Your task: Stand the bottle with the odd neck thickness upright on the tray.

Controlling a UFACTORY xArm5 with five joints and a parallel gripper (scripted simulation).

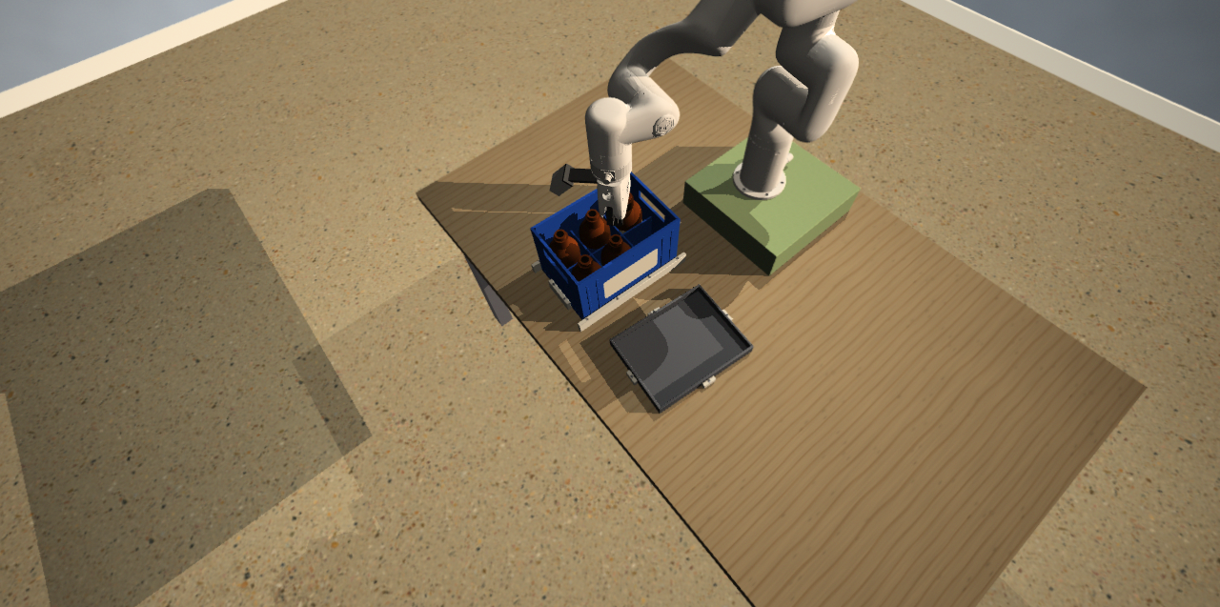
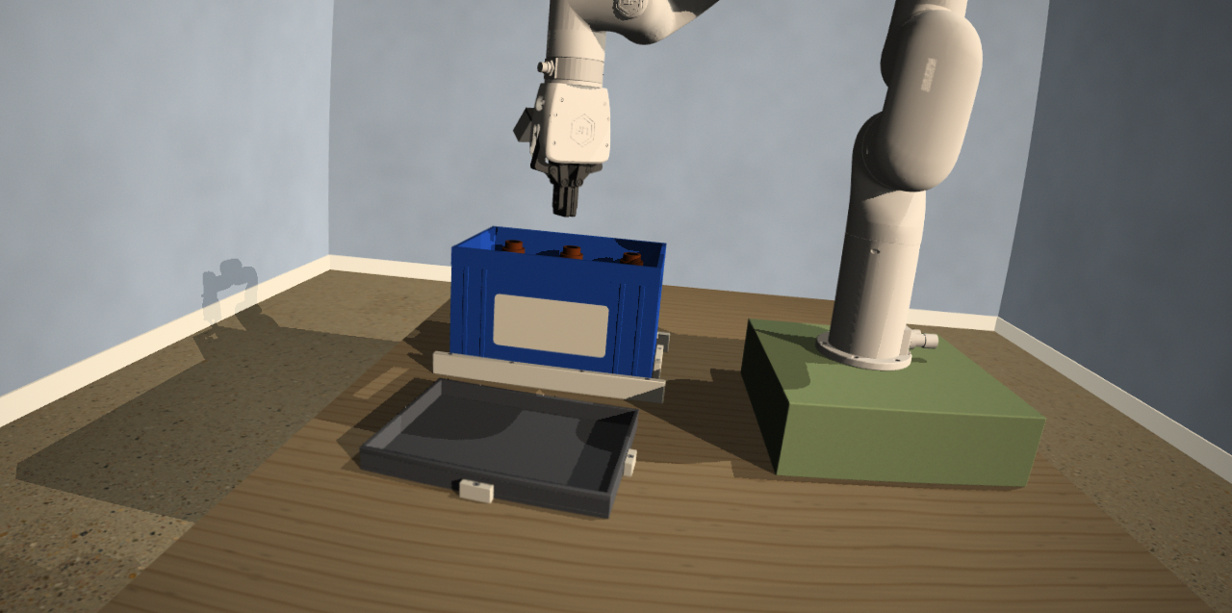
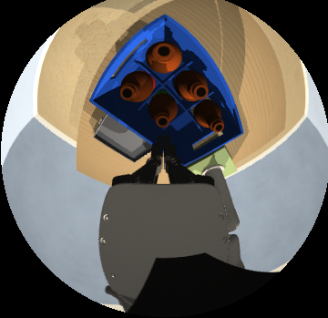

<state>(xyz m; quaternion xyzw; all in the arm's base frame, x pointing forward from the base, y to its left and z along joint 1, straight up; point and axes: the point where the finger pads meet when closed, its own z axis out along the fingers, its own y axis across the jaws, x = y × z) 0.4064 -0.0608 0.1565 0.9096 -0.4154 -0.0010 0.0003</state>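
Five bottles (image 3: 164, 57) in a crate (image 1: 631, 272) (image 2: 551, 265) (image 3: 200, 58), apparently upright, beside a tray (image 1: 682, 390) (image 2: 482, 480) (image 3: 119, 149).

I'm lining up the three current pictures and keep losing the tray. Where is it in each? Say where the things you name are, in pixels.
Top: just below centre, a dark tray (image 1: 682, 349) (image 2: 508, 444) (image 3: 124, 135), nothing on it.
Exterior: lower left of centre, in front of the crate.
Wrist: left of the gripper (image 1: 612, 219) (image 2: 565, 216) (image 3: 163, 142), partly hidden by the crate.
Shared landmark: the blue crate (image 1: 588, 297) (image 2: 469, 307) (image 3: 104, 83).
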